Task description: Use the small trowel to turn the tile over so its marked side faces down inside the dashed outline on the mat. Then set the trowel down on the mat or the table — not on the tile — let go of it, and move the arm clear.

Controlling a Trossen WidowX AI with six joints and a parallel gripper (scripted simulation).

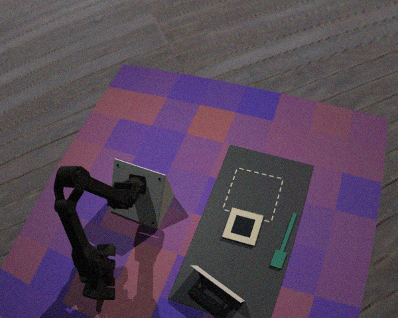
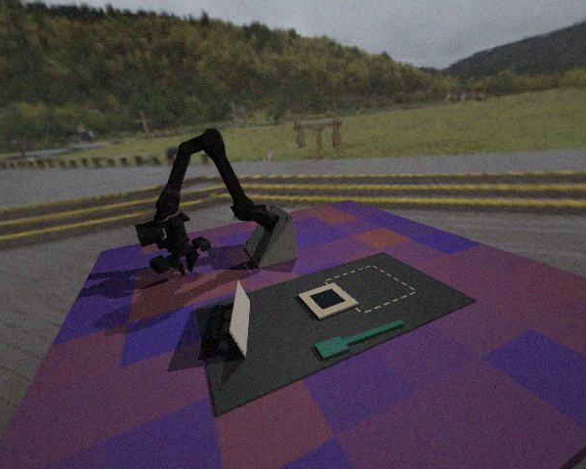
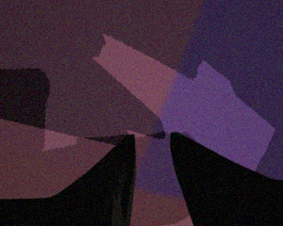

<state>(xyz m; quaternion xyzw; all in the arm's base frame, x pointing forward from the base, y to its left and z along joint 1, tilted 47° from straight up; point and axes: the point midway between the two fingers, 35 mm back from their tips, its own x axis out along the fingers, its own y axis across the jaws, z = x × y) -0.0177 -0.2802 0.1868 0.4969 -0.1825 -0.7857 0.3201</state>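
The tile (image 1: 243, 226) (image 2: 327, 298) lies flat on the dark mat (image 1: 296, 172) (image 2: 263, 373), its dark square mark facing up. Its far edge overlaps the near side of the dashed outline (image 1: 282, 178) (image 2: 372, 266), and most of the tile is outside it. The green trowel (image 1: 278, 259) (image 2: 332, 347) lies flat along the mat's right edge in the top view, handle towards the outline. My gripper (image 1: 99, 307) (image 2: 188, 272) (image 3: 152, 141) is off the mat, low over the table, far from tile and trowel. Its fingers stand a narrow gap apart with nothing between them.
A leaning pale panel (image 1: 217, 283) (image 2: 240, 319) with a dark bracket behind it stands at the near end of the mat in the top view. The arm's sloped grey base (image 1: 124, 213) (image 2: 283, 239) stands left of the mat on the patchwork table (image 1: 343, 239) (image 2: 409, 404).
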